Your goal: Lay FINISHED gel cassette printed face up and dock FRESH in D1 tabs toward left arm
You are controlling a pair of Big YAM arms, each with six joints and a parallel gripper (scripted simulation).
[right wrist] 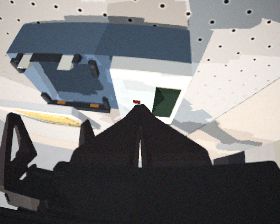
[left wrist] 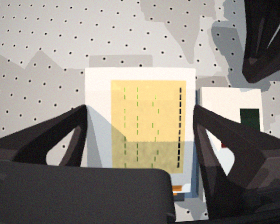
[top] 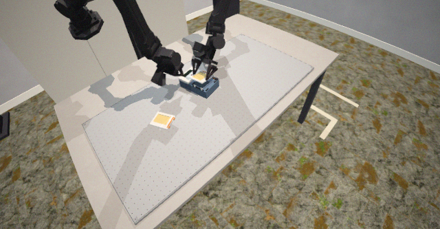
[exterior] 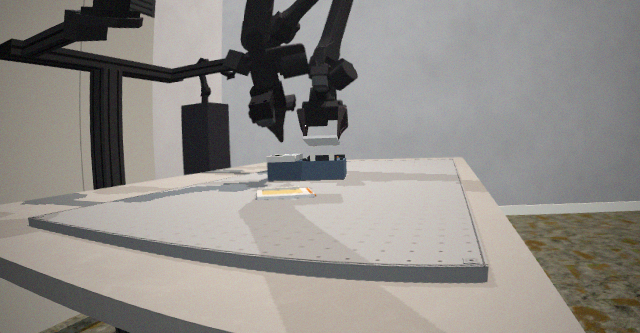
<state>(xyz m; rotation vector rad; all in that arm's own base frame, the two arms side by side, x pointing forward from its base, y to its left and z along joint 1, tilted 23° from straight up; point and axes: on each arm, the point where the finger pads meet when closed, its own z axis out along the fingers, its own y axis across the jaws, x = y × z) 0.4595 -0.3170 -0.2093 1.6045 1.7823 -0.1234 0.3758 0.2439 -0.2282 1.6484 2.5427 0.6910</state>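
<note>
FINISHED (top: 200, 77) (exterior: 321, 139) (left wrist: 146, 125) (right wrist: 41, 120), out and face up, is gripped in my left gripper (top: 200, 75) (exterior: 322, 135) (left wrist: 140, 111) (right wrist: 45, 116) above dock D1 (top: 206, 93) (exterior: 324, 170) (left wrist: 195, 172) (right wrist: 106, 37); my right gripper (top: 182, 74) (exterior: 281, 140) (left wrist: 247, 78) (right wrist: 140, 111) is closed on nothing. Near left of D1, FRESH (top: 163, 120) (exterior: 285, 193) lies flat. Laying down FINISHED and docking FRESH remain.
</note>
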